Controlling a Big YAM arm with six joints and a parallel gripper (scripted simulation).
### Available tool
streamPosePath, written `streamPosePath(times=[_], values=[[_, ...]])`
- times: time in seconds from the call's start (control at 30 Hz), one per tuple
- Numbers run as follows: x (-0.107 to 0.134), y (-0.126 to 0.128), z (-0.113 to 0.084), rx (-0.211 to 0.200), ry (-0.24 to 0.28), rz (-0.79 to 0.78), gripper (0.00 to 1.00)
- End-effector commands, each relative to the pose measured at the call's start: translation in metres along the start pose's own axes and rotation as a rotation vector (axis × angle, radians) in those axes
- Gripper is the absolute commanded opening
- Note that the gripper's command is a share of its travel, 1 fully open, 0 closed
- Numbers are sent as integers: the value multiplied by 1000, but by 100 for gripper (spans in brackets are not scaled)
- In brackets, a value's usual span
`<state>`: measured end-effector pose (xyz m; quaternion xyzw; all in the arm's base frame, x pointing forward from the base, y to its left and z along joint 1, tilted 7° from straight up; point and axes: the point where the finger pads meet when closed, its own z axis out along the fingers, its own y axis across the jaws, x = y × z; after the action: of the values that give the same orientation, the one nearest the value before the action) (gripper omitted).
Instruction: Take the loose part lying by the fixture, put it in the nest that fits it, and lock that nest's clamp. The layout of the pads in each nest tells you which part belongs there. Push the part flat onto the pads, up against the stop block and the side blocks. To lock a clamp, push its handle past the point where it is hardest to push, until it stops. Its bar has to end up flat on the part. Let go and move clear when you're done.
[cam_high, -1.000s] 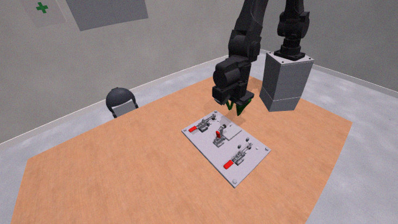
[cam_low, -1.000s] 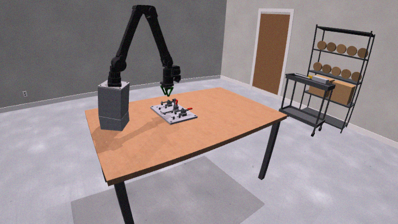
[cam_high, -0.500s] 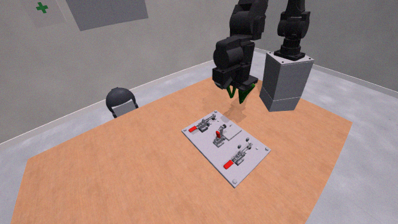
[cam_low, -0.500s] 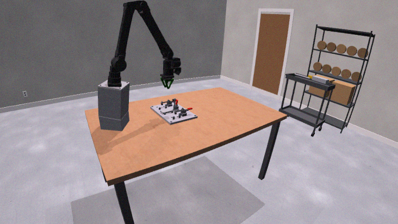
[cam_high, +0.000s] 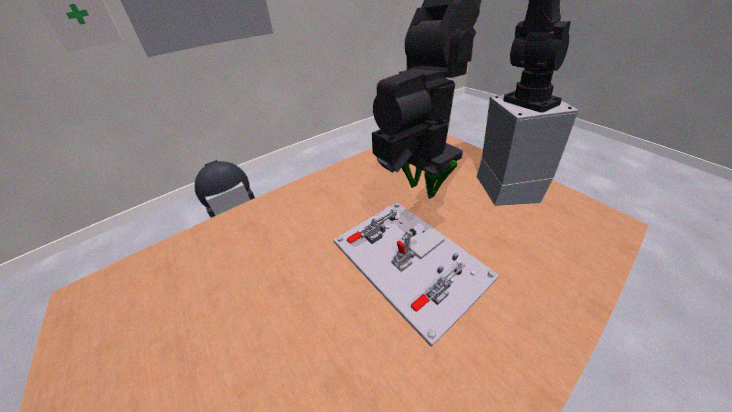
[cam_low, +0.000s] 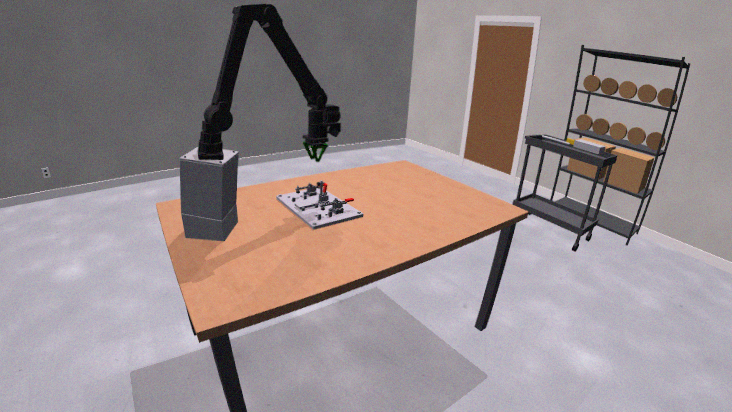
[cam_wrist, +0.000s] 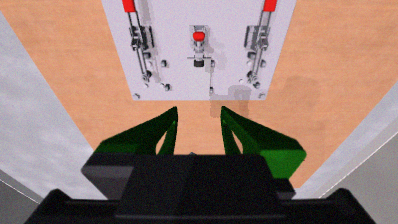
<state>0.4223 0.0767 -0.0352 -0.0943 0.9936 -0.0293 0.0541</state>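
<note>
Top view, far left: one green cross (cam_high: 77, 13) on the wall, with one grey panel (cam_high: 197, 20) to its right.
Dark dome: one rounded dark object (cam_high: 221, 180) at the table's far edge, well apart from the fixture.
Table: one orange wood-grain top (cam_high: 204, 307) on dark legs.
Fixture: one pale grey plate (cam_high: 389, 291) lying flat near the table's middle.
Clamps: three in a row, each with a red handle. The left clamp (cam_high: 369, 231) and the right clamp (cam_high: 435, 294) have their handles lying low. The middle clamp (cam_high: 403, 253) has its handle standing up.
Loose part: one flat pale plate (cam_high: 427, 241) lying on the fixture at the end nearest the arm, just beside the middle clamp's bar end.
Gripper: one gripper (cam_high: 422, 188) hanging above the table, off the fixture's near end and touching nothing. Its two green fingers stand partly apart with only bare table showing between them.
Arm: one black arm (cam_low: 286, 46) bent high overhead.
Pedestal: one grey block (cam_high: 522, 153) on the table corner carrying the arm.
Room: grey mottled floor (cam_low: 76, 266); one darker rectangle (cam_low: 332, 358) under the table; one wall outlet (cam_low: 46, 171); one brown door (cam_low: 496, 97).
Cart: one dark cart (cam_low: 563, 145) in front of the rack.
Rack, far right: one black shelf rack (cam_low: 681, 102) holding ten round discs (cam_low: 627, 89) in two rows of five, with cardboard boxes (cam_low: 632, 168) below.
</note>
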Motion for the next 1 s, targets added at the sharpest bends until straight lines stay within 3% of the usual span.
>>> streamPosePath(times=[0.0, 0.47, 0.6, 0.63, 0.97], values=[[-24, 0, 0, 1, -7, 10, 45], [-66, -3, 0, 2, -8, 10, 45], [-68, -3, 0, 2, -8, 10, 45], [-46, -2, 11, 2, 29, 8, 45], [-54, -4, 15, 2, 5, 10, 45]])
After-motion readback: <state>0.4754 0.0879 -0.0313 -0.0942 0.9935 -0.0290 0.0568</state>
